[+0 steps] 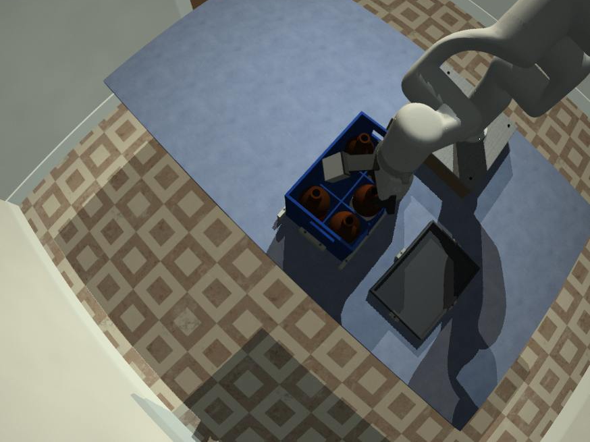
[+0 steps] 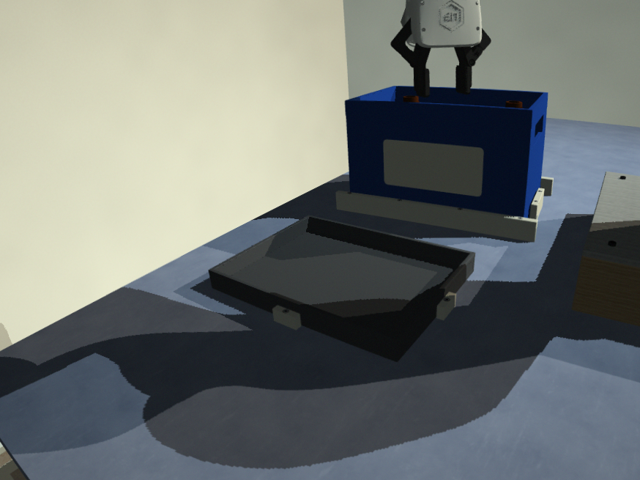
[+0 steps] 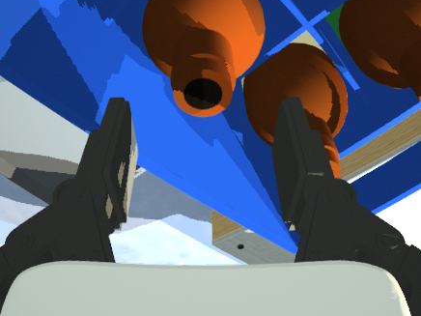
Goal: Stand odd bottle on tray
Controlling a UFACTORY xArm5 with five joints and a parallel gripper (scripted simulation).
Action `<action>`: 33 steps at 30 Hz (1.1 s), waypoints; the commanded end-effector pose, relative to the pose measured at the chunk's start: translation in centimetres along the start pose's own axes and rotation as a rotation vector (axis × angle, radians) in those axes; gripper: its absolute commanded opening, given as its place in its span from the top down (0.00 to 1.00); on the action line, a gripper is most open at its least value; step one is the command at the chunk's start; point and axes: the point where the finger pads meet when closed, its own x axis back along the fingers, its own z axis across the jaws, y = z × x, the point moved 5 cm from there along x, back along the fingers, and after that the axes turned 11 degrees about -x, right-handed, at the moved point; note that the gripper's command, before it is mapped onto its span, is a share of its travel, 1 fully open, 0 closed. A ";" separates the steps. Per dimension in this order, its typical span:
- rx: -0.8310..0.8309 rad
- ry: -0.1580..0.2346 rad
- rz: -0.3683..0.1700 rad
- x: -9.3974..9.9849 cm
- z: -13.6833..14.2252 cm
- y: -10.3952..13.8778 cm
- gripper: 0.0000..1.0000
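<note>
The blue crate (image 1: 298,211) (image 2: 368,148) (image 3: 169,137) stands level and holds orange-brown bottles. Four show in the top view: one bottle (image 1: 314,202) at the left corner, one bottle (image 1: 344,226) at the near corner, one bottle (image 1: 366,200) beside the gripper and one bottle (image 1: 360,145) at the far end. Another is mostly hidden by the arm. My gripper (image 2: 442,94) (image 3: 205,124) is partly open and empty above the crate; in the wrist view a bottle's mouth lies between the finger lines, untouched. Neck differences cannot be told. The dark tray (image 1: 418,279) (image 2: 352,271) is level and empty.
Pale rails (image 1: 312,239) (image 2: 427,215) edge the crate's base, and small blocks (image 2: 286,316) hold the tray's sides. The robot's base plate (image 1: 497,142) (image 2: 614,282) stands beside both. The wrist camera (image 1: 335,166) overhangs the crate. A wall rises beyond the table's edge.
</note>
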 end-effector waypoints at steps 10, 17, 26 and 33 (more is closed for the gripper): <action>0.000 -0.003 0.003 0.1 -0.1 -0.1 0.35; 0.000 -0.003 0.003 0.1 -0.1 -0.1 0.35; 0.000 -0.003 0.003 -0.2 -0.1 -0.1 0.35; 0.000 -0.003 0.003 -0.7 -0.1 -0.1 0.35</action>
